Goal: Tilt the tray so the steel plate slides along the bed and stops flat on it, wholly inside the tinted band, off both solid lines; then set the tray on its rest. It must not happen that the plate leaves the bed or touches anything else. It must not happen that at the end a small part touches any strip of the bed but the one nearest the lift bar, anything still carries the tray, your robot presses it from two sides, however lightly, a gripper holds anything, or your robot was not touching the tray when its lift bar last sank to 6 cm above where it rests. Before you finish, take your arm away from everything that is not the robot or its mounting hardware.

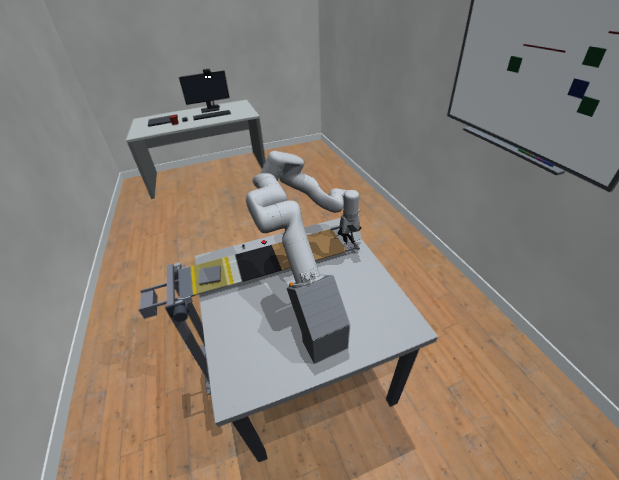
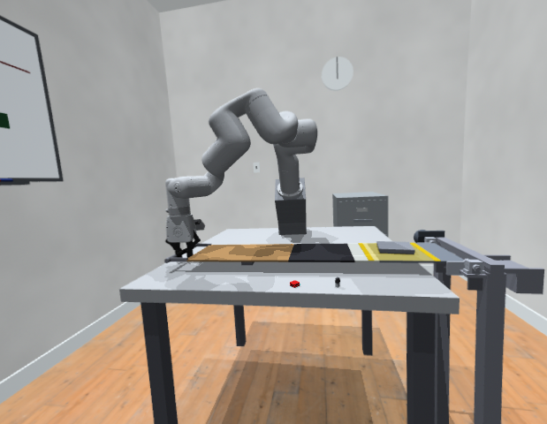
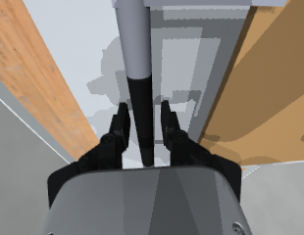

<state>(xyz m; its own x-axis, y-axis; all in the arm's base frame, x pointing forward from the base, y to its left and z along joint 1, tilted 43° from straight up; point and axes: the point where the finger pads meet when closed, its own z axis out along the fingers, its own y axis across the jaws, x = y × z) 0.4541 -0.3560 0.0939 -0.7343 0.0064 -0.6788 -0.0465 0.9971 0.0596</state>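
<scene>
Steel plate (image 2: 395,246) is seen inside the tinted band (image 2: 401,254); the tray handle (image 3: 140,117) is released by the gripper (image 3: 144,128).

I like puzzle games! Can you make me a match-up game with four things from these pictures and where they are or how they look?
Things:
1. flat grey steel plate
2. small red button
3. black gripper
4. round white wall clock

Places or states:
A. open, fingers either side of the tray's dark handle bar
B. high on the back wall
C. lying between two yellow lines
D. on the grey table, in front of the tray

Pairs: 1-C, 2-D, 3-A, 4-B
</scene>
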